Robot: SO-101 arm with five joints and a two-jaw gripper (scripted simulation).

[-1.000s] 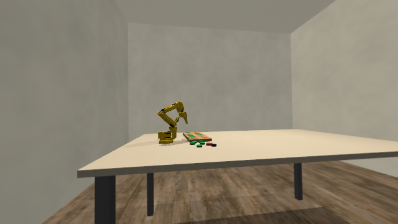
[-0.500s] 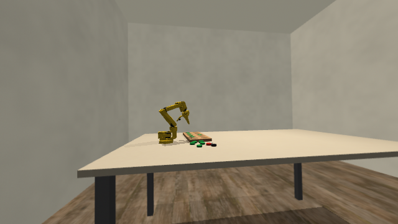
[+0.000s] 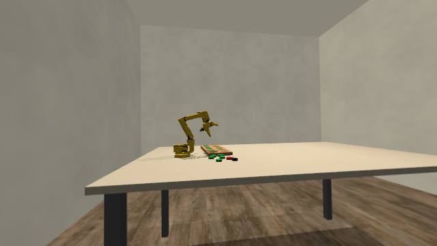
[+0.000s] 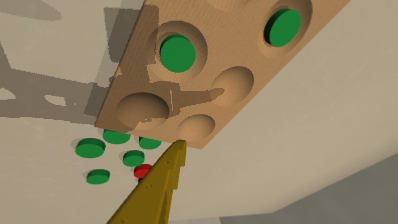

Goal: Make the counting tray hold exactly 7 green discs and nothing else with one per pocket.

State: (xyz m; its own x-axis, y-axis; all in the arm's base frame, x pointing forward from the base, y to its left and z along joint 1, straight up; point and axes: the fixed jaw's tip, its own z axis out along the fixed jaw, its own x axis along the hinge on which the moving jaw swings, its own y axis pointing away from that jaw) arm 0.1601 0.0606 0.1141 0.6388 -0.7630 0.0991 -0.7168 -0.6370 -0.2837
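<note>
The wooden counting tray (image 3: 228, 152) (image 4: 135, 75) lies on the table in front of the yellow arm. In the wrist view two of its pockets hold a green disc each (image 4: 177, 52) (image 4: 284, 27), and three pockets near the tray's end (image 4: 142, 107) (image 4: 232, 85) (image 4: 197, 127) are empty. The rest of the tray is out of that view. Several loose green discs (image 3: 215, 157) (image 4: 90, 148) lie on the table just past the tray's end. My gripper (image 3: 213, 130) is open and empty, high above the tray. Only one yellow jaw (image 4: 165, 180) shows in the wrist view.
A red disc (image 3: 229, 158) (image 4: 143, 170) and a black disc (image 3: 235, 159) lie beside the loose green ones. The arm's base (image 3: 182, 150) stands left of the tray, near the table's back left part.
</note>
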